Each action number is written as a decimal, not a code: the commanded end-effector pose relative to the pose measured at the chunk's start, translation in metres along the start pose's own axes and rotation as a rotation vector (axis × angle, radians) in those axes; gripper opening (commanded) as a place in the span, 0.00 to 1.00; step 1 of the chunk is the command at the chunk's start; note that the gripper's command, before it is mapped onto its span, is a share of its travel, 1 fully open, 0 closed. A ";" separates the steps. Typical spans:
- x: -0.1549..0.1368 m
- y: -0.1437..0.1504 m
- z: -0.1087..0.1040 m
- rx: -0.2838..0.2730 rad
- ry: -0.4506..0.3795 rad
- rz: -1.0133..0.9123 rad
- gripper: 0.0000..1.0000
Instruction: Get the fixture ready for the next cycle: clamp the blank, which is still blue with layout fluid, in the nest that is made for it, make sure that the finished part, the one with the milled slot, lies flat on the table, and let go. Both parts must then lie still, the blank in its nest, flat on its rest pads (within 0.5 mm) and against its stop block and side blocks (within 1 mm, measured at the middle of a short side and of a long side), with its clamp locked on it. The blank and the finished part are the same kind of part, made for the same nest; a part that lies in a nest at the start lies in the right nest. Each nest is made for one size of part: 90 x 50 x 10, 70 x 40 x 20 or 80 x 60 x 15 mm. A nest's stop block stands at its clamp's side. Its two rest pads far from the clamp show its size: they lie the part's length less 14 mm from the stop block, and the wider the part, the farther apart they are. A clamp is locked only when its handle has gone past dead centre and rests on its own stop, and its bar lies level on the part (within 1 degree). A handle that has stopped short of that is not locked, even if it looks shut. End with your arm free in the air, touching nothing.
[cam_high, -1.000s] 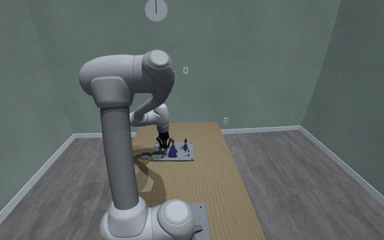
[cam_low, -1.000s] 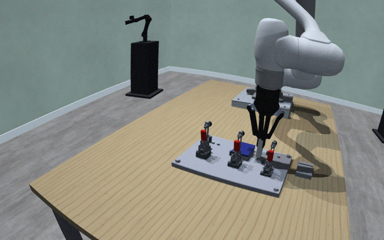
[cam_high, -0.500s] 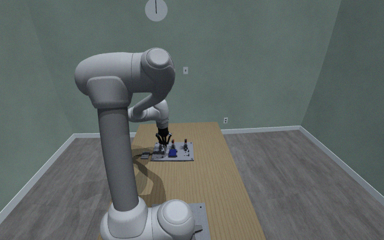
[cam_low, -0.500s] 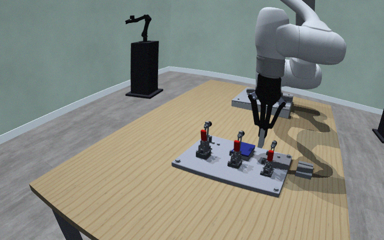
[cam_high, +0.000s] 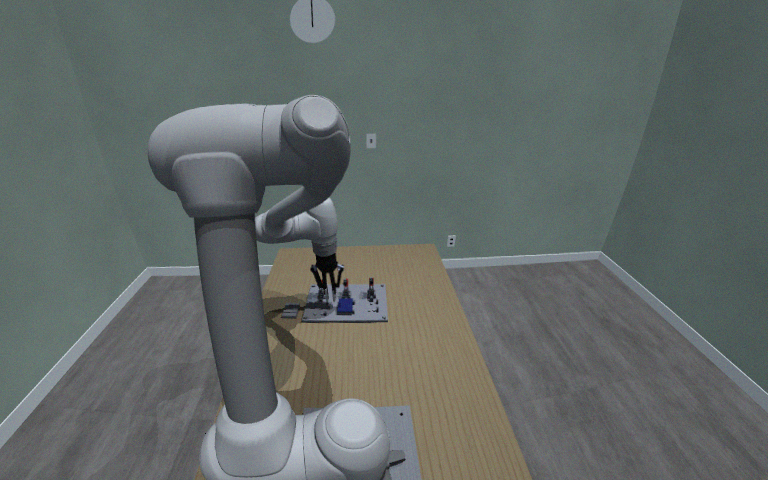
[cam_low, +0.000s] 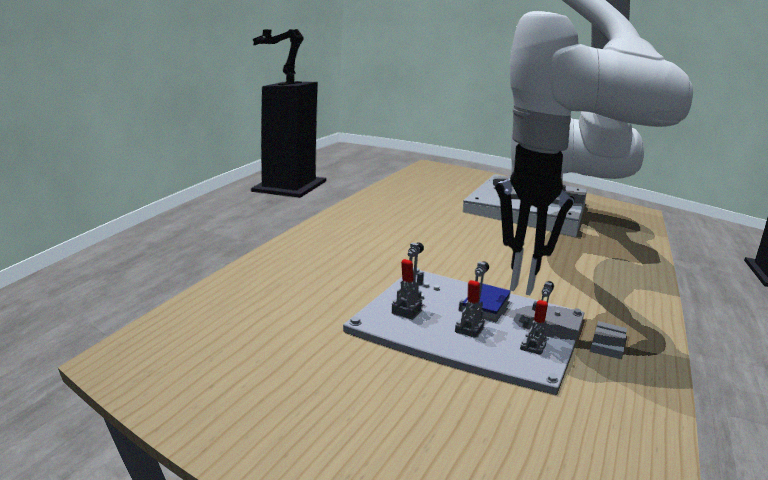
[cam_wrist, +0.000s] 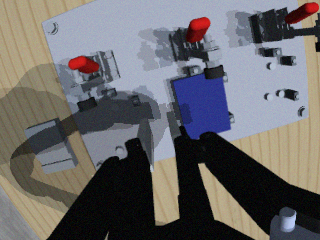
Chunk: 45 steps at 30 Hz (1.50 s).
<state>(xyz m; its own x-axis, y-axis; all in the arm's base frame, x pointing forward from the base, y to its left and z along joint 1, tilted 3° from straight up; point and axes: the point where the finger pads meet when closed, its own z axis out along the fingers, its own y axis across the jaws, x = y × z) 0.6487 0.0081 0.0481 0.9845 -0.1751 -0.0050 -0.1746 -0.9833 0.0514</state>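
Observation:
The blue blank lies in the middle nest of the grey fixture plate; it also shows in the wrist view. The middle clamp's red handle stands upright, and its bar is raised off the blank. The grey finished part with its slot lies on the table just off the plate's end, and shows in the wrist view. My gripper hangs a little above the plate beside the blank's far edge. Its fingers stand slightly apart with nothing between them.
Two more clamps with upright red handles stand at the outer nests, both empty. The arm's base plate sits at the table's far end. A black pedestal stands on the floor, far left.

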 end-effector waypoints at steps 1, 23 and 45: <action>0.000 0.000 -0.008 0.000 0.000 0.000 0.28; 0.000 0.012 -0.118 0.000 0.000 0.000 0.28; 0.000 0.058 -0.118 0.000 0.000 0.000 0.28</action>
<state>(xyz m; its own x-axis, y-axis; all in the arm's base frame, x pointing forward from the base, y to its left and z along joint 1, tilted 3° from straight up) 0.6404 -0.0425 0.1692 0.9845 -0.1751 -0.0050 -0.1746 -0.9833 0.0514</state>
